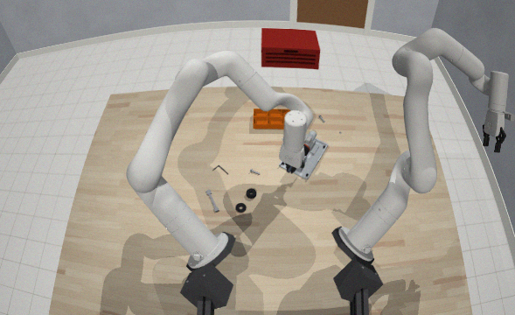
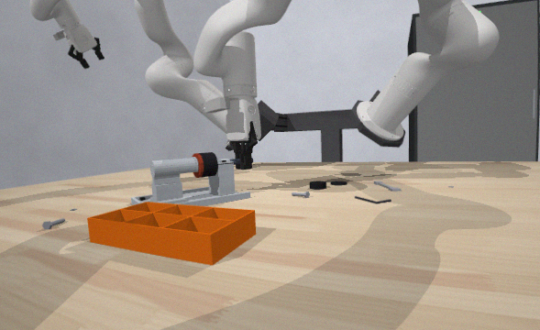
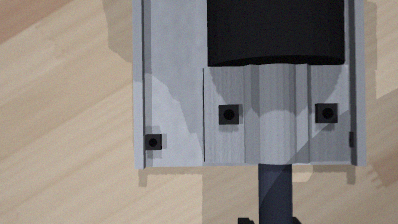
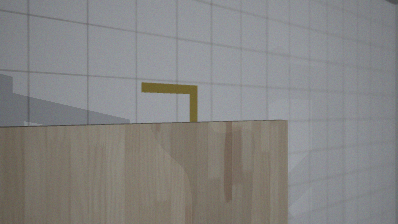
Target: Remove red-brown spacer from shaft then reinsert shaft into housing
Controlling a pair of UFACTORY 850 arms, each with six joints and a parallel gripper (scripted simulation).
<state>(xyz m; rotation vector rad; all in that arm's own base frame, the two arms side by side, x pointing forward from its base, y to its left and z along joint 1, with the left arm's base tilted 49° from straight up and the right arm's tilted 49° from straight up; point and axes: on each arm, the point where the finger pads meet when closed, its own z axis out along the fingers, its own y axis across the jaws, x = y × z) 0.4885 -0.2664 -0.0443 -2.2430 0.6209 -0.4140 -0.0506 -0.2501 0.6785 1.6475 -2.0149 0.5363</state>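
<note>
orange tray (image 2: 150,240), 6 compartments, red-brown spacer (image 2: 200,165) beside housing block (image 2: 166,176), black fingers (image 2: 244,158) apparently on shaft

Your top view looks steeply down over the worktop (image 2: 343,275); exterior sits low, close by the orange tray (image 1: 261,119) (image 2: 159,240); both share the spacers' fixture (image 1: 316,164) (image 2: 166,185)

1. Your bench (image 1: 147,128) (image 2: 343,275) (image 3: 65,125) (image 4: 75,175) has a pale wood-plank top.
2. On it you have an orange six-compartment tray (image 1: 261,128) (image 2: 159,243) near a grey base plate (image 1: 315,164) (image 2: 239,198) (image 3: 170,115).
3. Two black rings (image 1: 247,196) (image 2: 318,185) lie near each other.
4. You also see two bolts (image 1: 254,171) (image 2: 301,194) and a dark hex key (image 1: 223,170) (image 2: 374,202).
</note>
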